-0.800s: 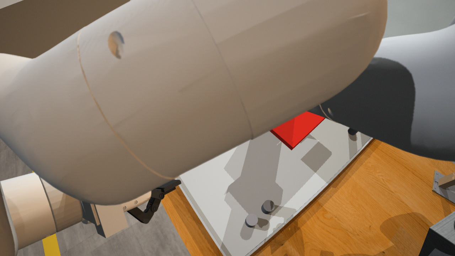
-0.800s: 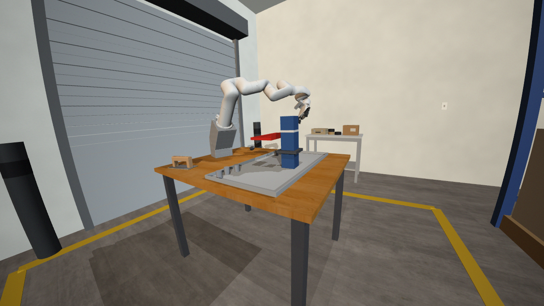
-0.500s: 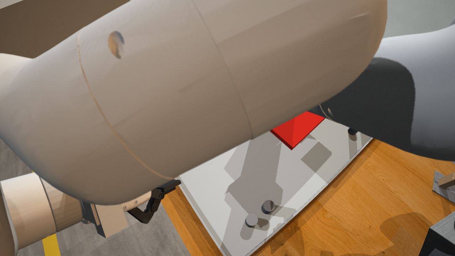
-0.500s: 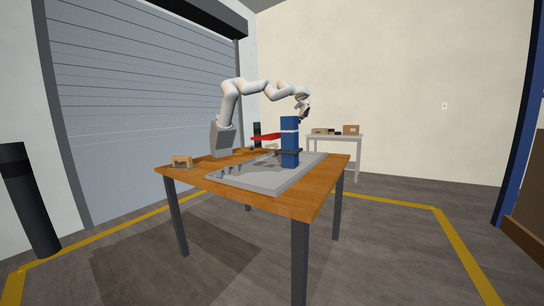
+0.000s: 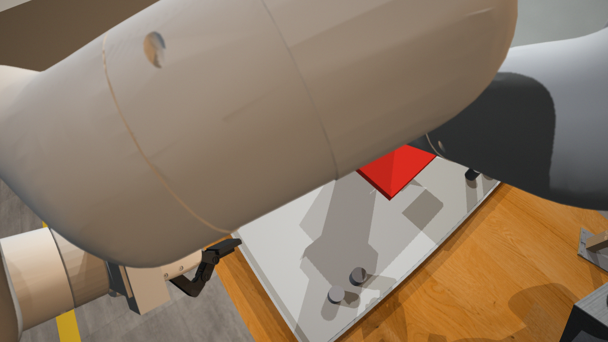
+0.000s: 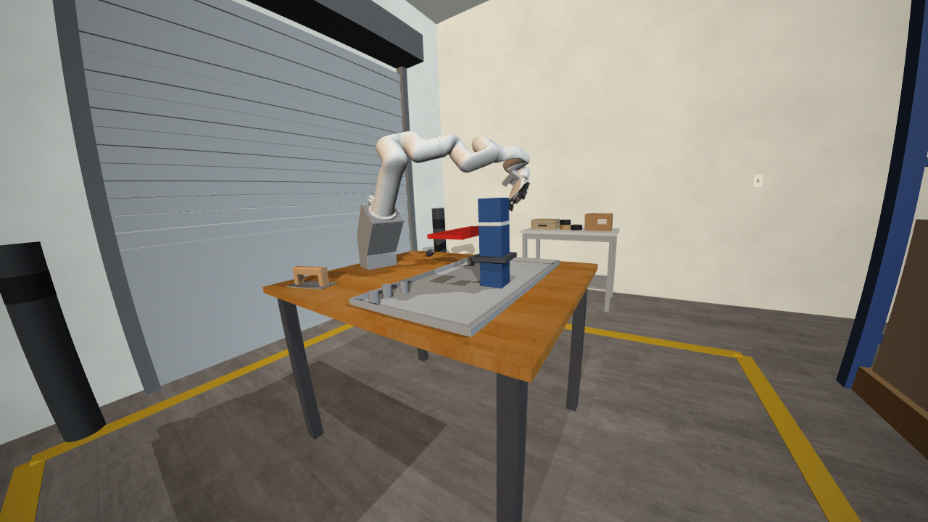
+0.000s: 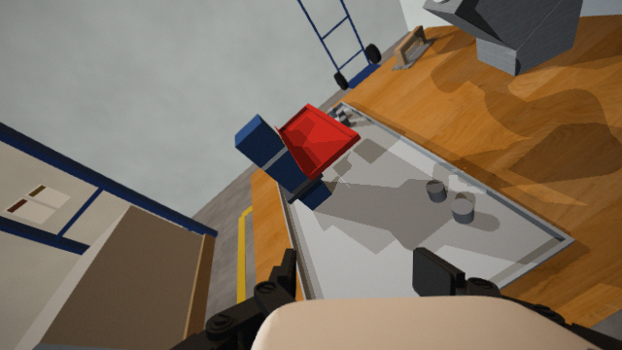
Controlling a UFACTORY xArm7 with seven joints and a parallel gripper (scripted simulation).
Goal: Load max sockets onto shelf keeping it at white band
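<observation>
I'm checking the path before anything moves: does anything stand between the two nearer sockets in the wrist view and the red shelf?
Nothing visible stands between the two sockets and the red shelf; the blue post is at the shelf's far side.

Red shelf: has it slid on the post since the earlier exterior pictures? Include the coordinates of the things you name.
No. In the exterior view, the red shelf [image 5: 397,170] [image 6: 454,233] [image 7: 318,138] sits at the same height against the blue post's white band [image 6: 493,223] [image 7: 273,159], just below it.
</observation>
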